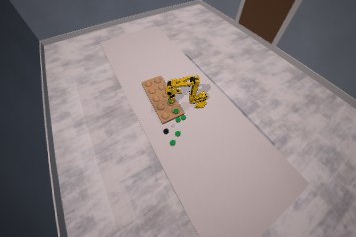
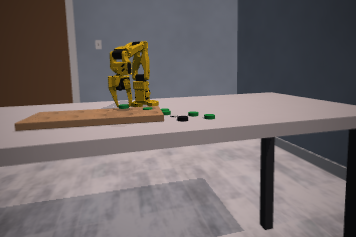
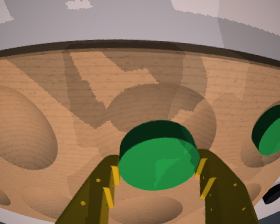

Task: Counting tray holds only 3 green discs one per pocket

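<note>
My gripper (image 1: 170, 101) (image 2: 123, 105) (image 3: 159, 160) is shut on a green disc (image 2: 123, 107) (image 3: 155, 166), over the wooden counting tray (image 1: 149, 98) (image 2: 90, 121) (image 3: 30, 75). In the wrist view the held disc overlaps the near part of a pocket; its exact height above the tray is hard to tell. A second green disc (image 1: 176, 111) (image 2: 147, 108) (image 3: 271, 136) lies in a pocket near the tray's end. Two green discs (image 1: 183, 117) (image 1: 178, 120) lie on the table close to that end. Two more (image 1: 177, 134) (image 1: 172, 143) lie farther out.
A black disc (image 1: 166, 131) (image 2: 182, 118) (image 3: 272, 194) lies on the table off the tray's end. A small whitish piece (image 1: 173, 126) lies near it. The arm's base (image 1: 201, 103) (image 2: 146, 103) stands beside the tray.
</note>
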Controlling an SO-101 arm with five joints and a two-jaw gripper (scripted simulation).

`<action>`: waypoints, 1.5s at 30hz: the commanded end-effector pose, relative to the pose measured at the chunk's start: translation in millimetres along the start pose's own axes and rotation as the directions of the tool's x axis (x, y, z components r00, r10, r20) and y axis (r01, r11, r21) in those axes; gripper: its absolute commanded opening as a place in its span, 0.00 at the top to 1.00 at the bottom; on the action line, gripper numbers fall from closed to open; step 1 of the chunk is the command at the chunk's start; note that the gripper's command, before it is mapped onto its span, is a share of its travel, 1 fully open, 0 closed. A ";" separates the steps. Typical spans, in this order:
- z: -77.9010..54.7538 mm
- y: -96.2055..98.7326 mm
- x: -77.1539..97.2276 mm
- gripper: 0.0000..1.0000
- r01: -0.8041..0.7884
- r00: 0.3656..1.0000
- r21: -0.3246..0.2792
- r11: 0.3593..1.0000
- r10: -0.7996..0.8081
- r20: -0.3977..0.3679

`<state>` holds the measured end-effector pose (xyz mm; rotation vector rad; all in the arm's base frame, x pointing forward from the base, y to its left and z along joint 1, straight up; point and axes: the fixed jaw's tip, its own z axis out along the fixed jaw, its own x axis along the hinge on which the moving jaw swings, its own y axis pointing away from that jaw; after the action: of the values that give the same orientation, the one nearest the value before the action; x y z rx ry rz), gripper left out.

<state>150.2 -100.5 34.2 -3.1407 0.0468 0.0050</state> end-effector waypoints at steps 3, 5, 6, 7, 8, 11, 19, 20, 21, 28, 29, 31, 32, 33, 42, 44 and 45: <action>-1.4 3.9 5.8 1.00 0.000 0.999 -0.026 1.000 -0.001 -0.047; 0.0 3.9 5.8 1.00 0.000 0.999 -0.026 1.000 -0.001 -0.047; 0.4 3.9 5.8 1.00 0.000 0.999 -0.026 1.000 -0.001 -0.047; 0.7 3.9 5.8 1.00 0.000 0.999 -0.026 1.000 -0.001 -0.047; 0.7 3.9 5.8 1.00 0.000 0.999 -0.026 1.000 -0.001 -0.047; 1.0 3.9 5.8 1.00 0.000 0.999 -0.026 1.000 -0.001 -0.047; 1.3 3.7 5.7 1.00 0.000 0.999 -0.026 1.000 -0.001 -0.047; 1.3 3.7 5.7 1.00 0.000 0.999 -0.026 1.000 -0.001 -0.047; 1.3 3.7 5.7 1.00 0.000 0.999 -0.026 1.000 -0.001 -0.047; 1.3 3.7 5.7 1.00 0.000 0.999 -0.026 1.000 -0.001 -0.047; 1.3 3.7 5.7 1.00 0.000 0.999 -0.026 1.000 -0.001 -0.047; 1.3 3.7 5.7 0.99 0.000 0.999 -0.026 1.000 -0.001 -0.047; 1.3 3.7 5.7 0.98 0.000 0.999 -0.026 1.000 -0.001 -0.047; 1.3 3.7 5.7 0.97 0.000 0.999 -0.026 1.000 -0.001 -0.047; 1.3 3.7 5.7 0.75 0.000 0.999 -0.026 1.000 -0.001 -0.047; 1.3 3.7 5.7 0.74 0.000 0.999 -0.026 1.000 -0.001 -0.047; 1.3 3.7 5.7 0.73 0.000 0.999 -0.026 1.000 -0.001 -0.047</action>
<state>149.9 -100.3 25.2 -3.1404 0.0468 0.0057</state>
